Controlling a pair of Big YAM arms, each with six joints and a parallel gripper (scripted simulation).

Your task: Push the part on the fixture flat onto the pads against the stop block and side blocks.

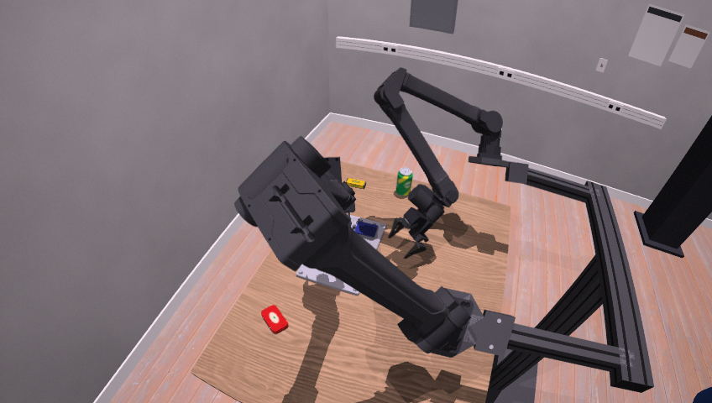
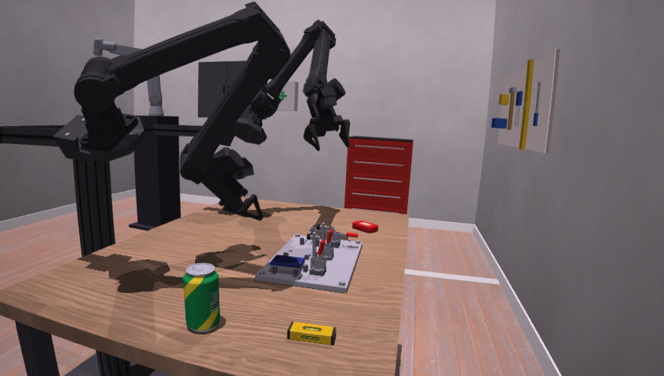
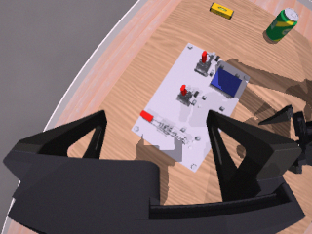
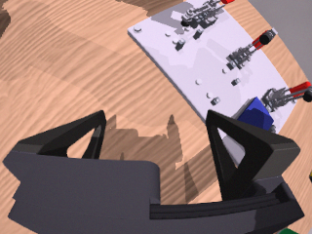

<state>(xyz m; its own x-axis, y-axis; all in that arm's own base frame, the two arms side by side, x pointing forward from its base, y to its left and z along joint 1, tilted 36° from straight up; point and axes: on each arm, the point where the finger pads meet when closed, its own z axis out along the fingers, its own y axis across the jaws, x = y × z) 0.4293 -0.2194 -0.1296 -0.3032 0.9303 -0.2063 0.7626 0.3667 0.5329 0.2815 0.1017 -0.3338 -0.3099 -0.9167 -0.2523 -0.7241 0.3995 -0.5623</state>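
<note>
A dark blue part sits at one end of the grey fixture plate, next to toggle clamps with red handles. The part also shows in the top view, the left wrist view and the right wrist view. I cannot tell whether it lies flat on the pads. My left gripper is open and empty, high above the plate. My right gripper is open and empty, low over the table beside the plate's part end.
A green and yellow can and a yellow level stand on the table beyond the part end of the plate. A red case lies past the plate's other end. The left arm's body hides much of the plate in the top view.
</note>
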